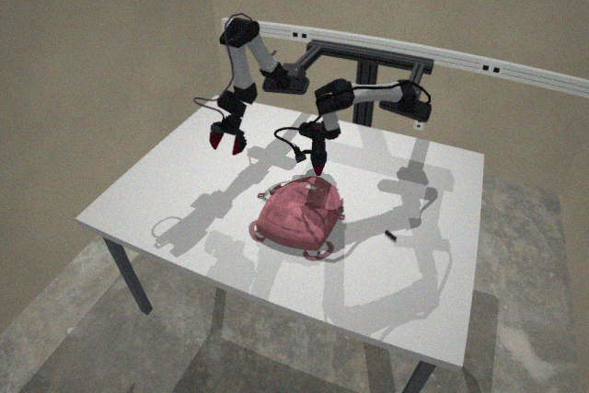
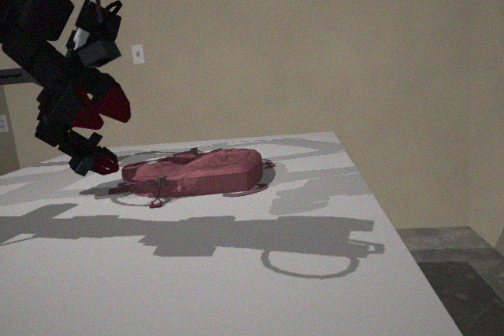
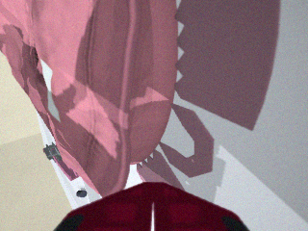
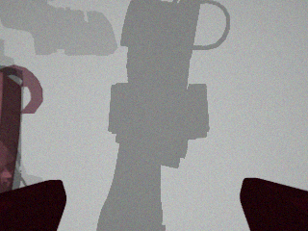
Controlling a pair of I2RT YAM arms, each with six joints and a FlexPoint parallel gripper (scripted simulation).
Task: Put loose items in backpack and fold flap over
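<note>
The red backpack [image 1: 285, 225] [image 2: 240, 179] [image 3: 111, 58] [image 4: 9, 115] lies flat mid-table. Its flap [image 1: 302, 202] lies creased over the opening; a pale patch [image 1: 311, 186] [image 3: 49, 91] shows at a gap near its top end. A small black cylinder [image 1: 390, 235] [image 3: 81, 193] lies loose on the table beyond the bag's buckle side. My left gripper [image 1: 317, 171] [image 2: 107, 166] [image 3: 153, 191] is shut and empty, low beside the bag's top end; contact cannot be told. My right gripper [image 1: 225, 148] [image 2: 110, 120] [image 4: 152, 188] is open and empty, high above the table, away from the bag.
Straps with a buckle [image 2: 160, 180] [image 3: 52, 151] lie at the bag's sides, and strap loops [image 1: 257, 231] at its bottom end. The white table [image 1: 156, 179] [image 2: 122, 291] has its edges well away from the bag. The arms' mounting frame [image 1: 371, 54] stands behind it.
</note>
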